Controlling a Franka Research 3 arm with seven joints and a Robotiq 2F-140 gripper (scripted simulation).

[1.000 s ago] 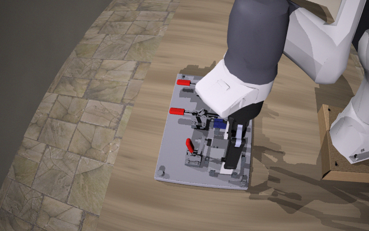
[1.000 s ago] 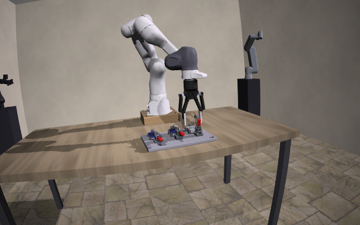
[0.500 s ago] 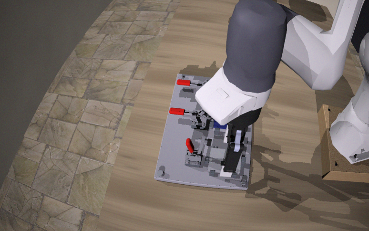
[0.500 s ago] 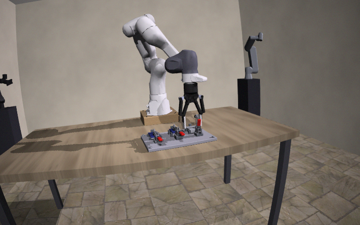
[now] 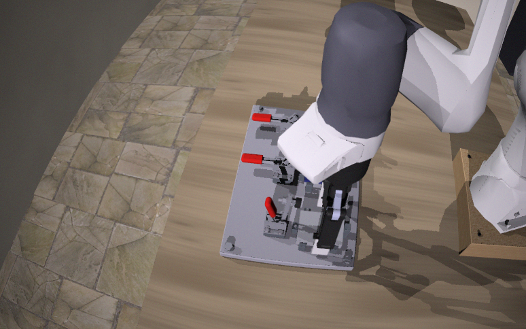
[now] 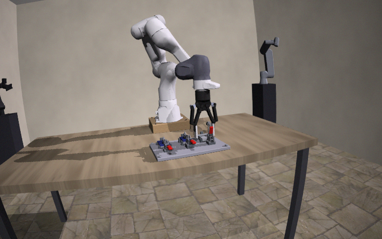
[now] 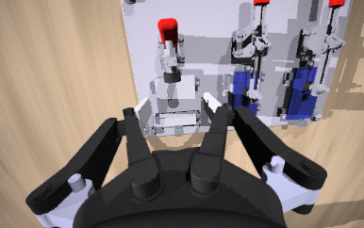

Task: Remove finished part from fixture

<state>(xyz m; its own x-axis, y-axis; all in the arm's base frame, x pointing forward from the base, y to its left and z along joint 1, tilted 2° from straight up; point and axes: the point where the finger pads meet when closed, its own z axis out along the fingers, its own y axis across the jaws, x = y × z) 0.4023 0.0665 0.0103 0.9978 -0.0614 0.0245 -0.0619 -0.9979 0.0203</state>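
Because the red handle [image 5: 268,204] [image 6: 211,130] [image 7: 168,29] ahead of the gripper [image 5: 321,221] [image 6: 205,134] [image 7: 176,103] stands raised, its clamp looks released, so the finished part [image 7: 175,91] can probably be lifted out. It sits in its nest on the fixture plate [image 5: 244,217] [image 6: 197,151] [image 7: 141,28], below and between the fingertips, which stand a bit over half open, with visible room on both sides, and hold nothing. That spread seems chosen to straddle the part while keeping the inner finger off the nearer blue blank [image 5: 307,179] [image 6: 183,139] [image 7: 241,87], just beside it. This one and the farther blue blank [image 6: 160,142] [image 7: 302,101], beyond it on the same side, lie under lowered clamps, which should keep them put.

The part lies flat, its long axis apparently running from the gripper's palm side toward the raised handle, roughly parallel to the blanks and across the closing line. Which way the slot points I cannot tell. Closing on the long sides, then lifting straight up, should suit before laying it on the table [image 5: 194,251] [image 6: 253,138] [image 7: 61,57].

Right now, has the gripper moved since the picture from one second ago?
Yes. In the exterior view, the gripper has moved down, so its fingertips are closer to the grey base plate.
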